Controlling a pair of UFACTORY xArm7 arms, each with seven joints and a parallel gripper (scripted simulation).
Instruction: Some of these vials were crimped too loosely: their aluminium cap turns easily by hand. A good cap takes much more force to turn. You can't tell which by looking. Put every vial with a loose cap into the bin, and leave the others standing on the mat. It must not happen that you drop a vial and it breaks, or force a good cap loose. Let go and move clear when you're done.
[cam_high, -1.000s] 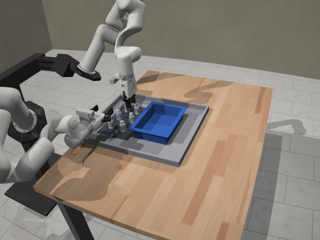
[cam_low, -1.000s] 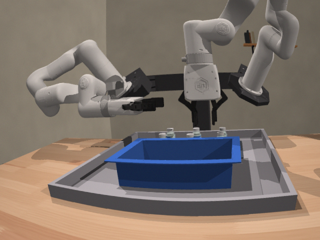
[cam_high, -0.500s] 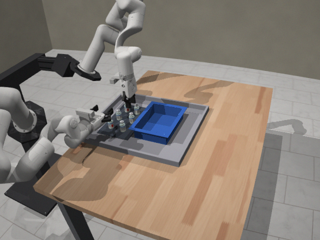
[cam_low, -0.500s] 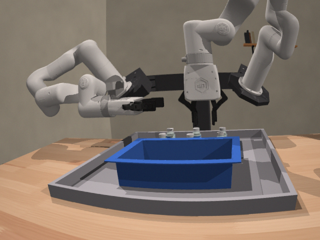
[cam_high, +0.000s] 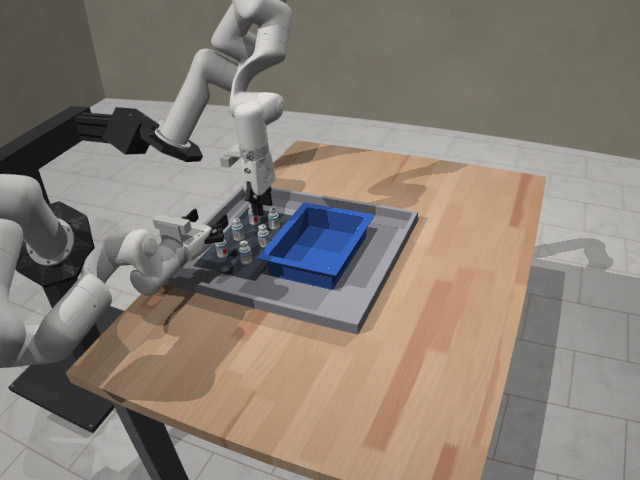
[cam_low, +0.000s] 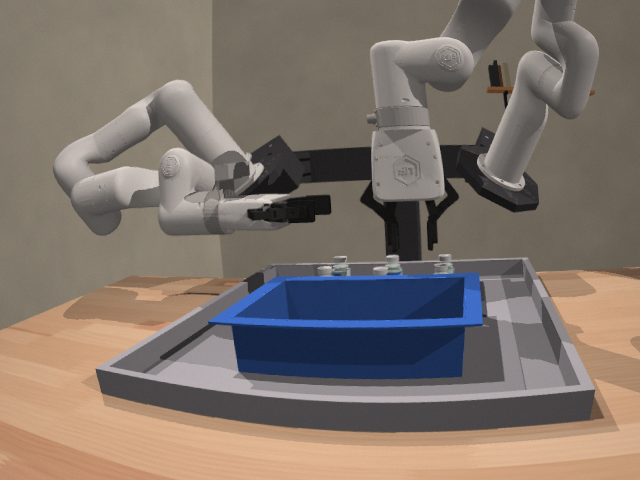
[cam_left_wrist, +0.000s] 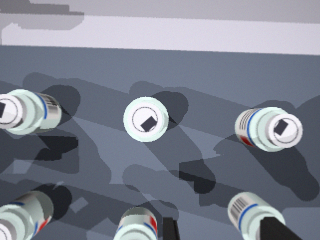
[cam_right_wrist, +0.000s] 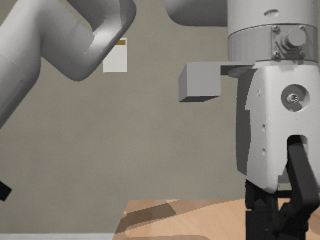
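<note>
Six vials stand on the mat (cam_high: 232, 267) (cam_left_wrist: 280, 75), with their long sides pointing up; the bin (cam_high: 317, 268) (cam_low: 348, 351) is just beside them. The left gripper (cam_high: 257, 206) (cam_low: 412, 245) (cam_left_wrist: 222, 232) (cam_right_wrist: 276, 222) is nearer for a pick from above; it points down, its fingers part open with nothing in them. It hangs over the gap between the middle vial (cam_high: 263, 237) (cam_low: 380, 271) (cam_left_wrist: 136, 227) and the end vial (cam_high: 273, 220) (cam_low: 440, 268) (cam_left_wrist: 250, 212) on the bin side — so it likely must slide sideways, then go down. The right gripper (cam_high: 208, 224) (cam_low: 315, 206) lies flat above the other end, wide open and holding nothing. Labels show blue bands, red patches and thin black bars; I can't read any words.

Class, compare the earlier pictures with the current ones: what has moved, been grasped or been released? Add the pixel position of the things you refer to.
Nothing visibly changed. The left gripper (cam_high: 258, 210) (cam_low: 412, 245) (cam_left_wrist: 220, 231) (cam_right_wrist: 276, 220), right gripper (cam_high: 221, 229) (cam_low: 321, 207), vials (cam_high: 263, 236) (cam_low: 392, 267) (cam_left_wrist: 146, 119) and blue bin (cam_high: 299, 262) (cam_low: 351, 323) appear where they were; no vial was taken hold of or let go.
</note>
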